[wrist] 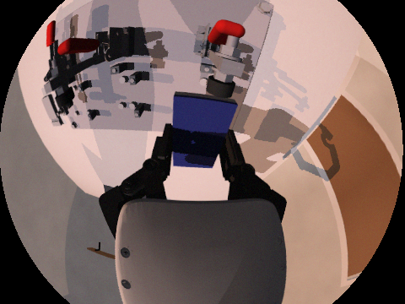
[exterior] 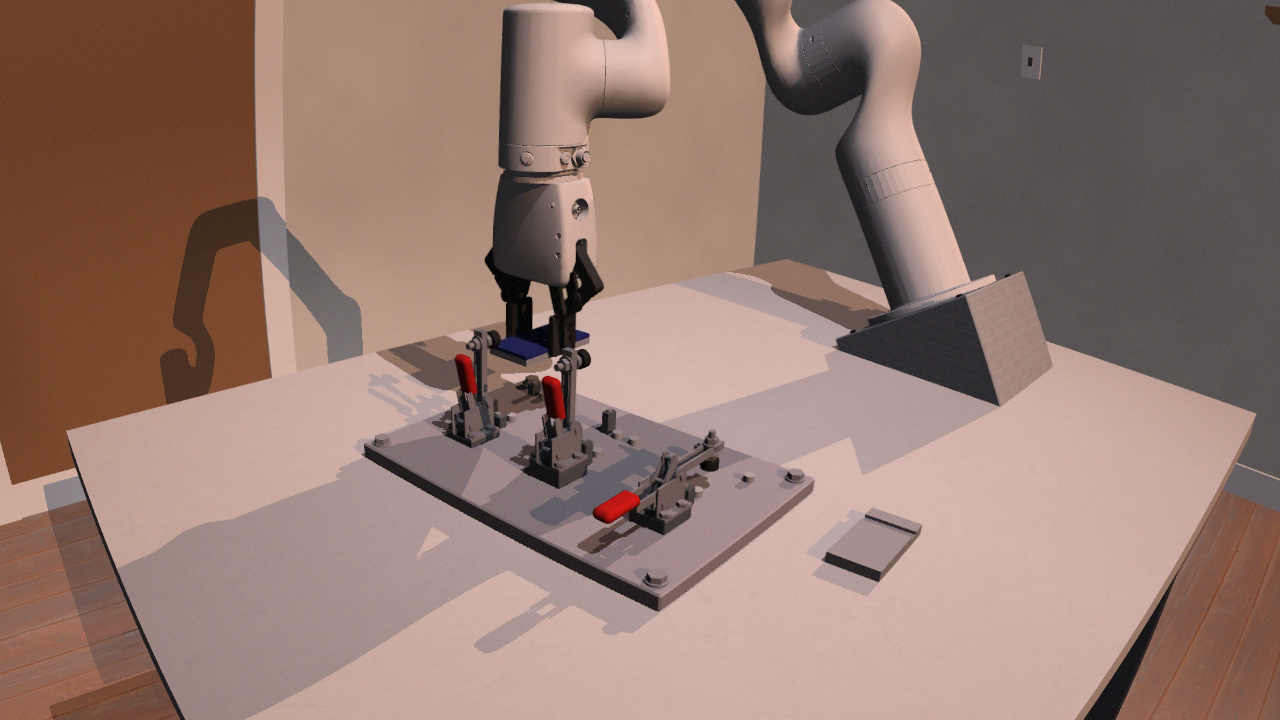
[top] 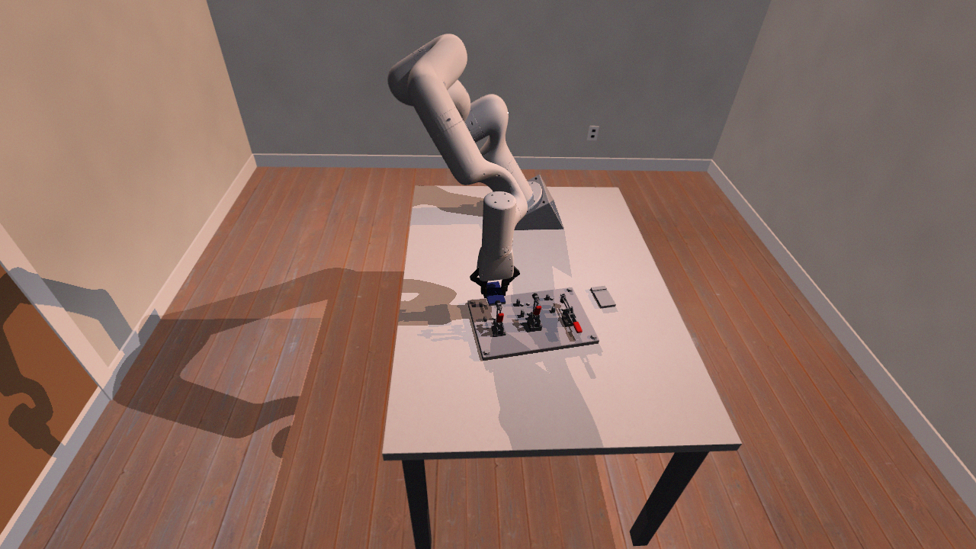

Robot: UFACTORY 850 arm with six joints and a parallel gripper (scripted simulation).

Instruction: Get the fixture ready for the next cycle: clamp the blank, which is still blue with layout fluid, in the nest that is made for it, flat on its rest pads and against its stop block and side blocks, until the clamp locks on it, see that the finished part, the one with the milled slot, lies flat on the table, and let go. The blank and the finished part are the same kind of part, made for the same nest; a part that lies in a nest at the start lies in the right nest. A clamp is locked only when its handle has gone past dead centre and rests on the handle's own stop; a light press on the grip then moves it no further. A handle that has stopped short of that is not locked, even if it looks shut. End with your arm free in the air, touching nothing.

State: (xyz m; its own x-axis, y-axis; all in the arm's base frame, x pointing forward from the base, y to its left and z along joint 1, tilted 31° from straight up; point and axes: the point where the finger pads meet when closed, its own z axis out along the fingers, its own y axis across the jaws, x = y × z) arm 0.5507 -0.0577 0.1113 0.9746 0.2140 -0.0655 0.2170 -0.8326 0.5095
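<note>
My gripper (top: pixel 494 289) (exterior: pixel 539 336) (wrist: pixel 197 137) is shut on the blue blank (top: pixel 495 299) (exterior: pixel 522 347) (wrist: pixel 204 118) and holds it level in the air, behind the far end of the grey fixture plate (top: pixel 532 348) (exterior: pixel 501 510) (wrist: pixel 107 118). The plate carries three toggle clamps with red grips. Two clamps (exterior: pixel 469 398) (exterior: pixel 556 429) have their handles up, open. The third clamp (exterior: pixel 657 501) has its handle (exterior: pixel 612 507) lying down. The grey finished part (top: pixel 602 296) (exterior: pixel 872 543) with a milled slot lies flat on the table, beside the plate's near end.
The arm's wedge base (exterior: pixel 948 335) stands at the table's back. The raised clamp arms (exterior: pixel 483 353) (exterior: pixel 570 367) reach up close under the held blank. The table edge (top: pixel 559 451) runs in front of the plate.
</note>
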